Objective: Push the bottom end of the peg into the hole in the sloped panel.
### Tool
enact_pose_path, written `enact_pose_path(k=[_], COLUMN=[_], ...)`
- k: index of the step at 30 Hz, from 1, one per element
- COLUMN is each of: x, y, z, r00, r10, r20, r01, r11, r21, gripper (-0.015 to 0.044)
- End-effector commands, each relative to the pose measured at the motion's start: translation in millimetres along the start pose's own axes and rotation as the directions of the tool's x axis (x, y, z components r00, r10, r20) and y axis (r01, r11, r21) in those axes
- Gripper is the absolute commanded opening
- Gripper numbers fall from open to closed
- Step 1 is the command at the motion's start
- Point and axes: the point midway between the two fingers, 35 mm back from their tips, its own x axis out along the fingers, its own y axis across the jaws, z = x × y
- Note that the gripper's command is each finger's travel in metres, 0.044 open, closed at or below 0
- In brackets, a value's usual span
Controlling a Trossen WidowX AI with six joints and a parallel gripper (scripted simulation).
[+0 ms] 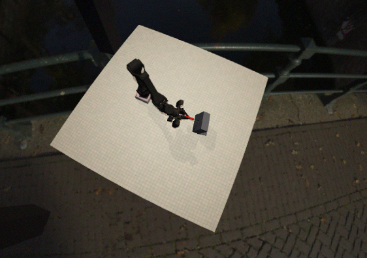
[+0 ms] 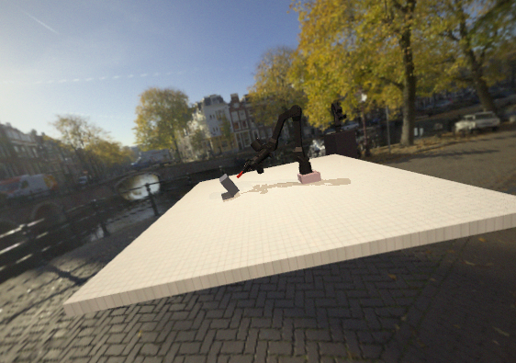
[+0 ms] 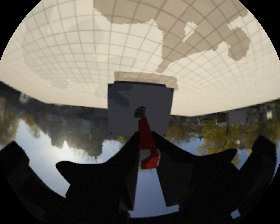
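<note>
My gripper (image 1: 185,115) (image 2: 244,169) (image 3: 144,135) is shut on the red peg (image 1: 190,117) (image 2: 240,175) (image 3: 149,161) and holds it tilted above the table, its free end pointing toward the panel. The dark grey sloped panel (image 1: 205,123) (image 2: 229,186) (image 3: 123,110) stands in front of the gripper. Its hole (image 3: 139,110) shows as a small dark opening in the face. In the wrist view the peg's far end overlaps the hole's lower edge. In the exterior view a small gap shows between peg and panel. The peg's exact cross-section is too small to tell.
The panel stands on the pale gridded table (image 1: 130,145) (image 2: 321,223) (image 3: 56,60). The arm's pinkish base block (image 1: 142,98) (image 2: 308,177) stands behind the gripper. Shadows of the arm fall on the table near the panel.
</note>
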Motion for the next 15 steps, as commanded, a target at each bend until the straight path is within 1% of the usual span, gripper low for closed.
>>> enact_pose_path(k=[1,15], x=[2.8,10.4], y=[0.5,0.8], z=[1.5,3.2], r00=[1.000,1.000], r10=[0.005,0.012], r20=[-0.003,-0.020], r01=[-0.005,-0.011], r11=[1.000,0.999], r21=[0.018,0.053], gripper=[0.0000,0.0000])
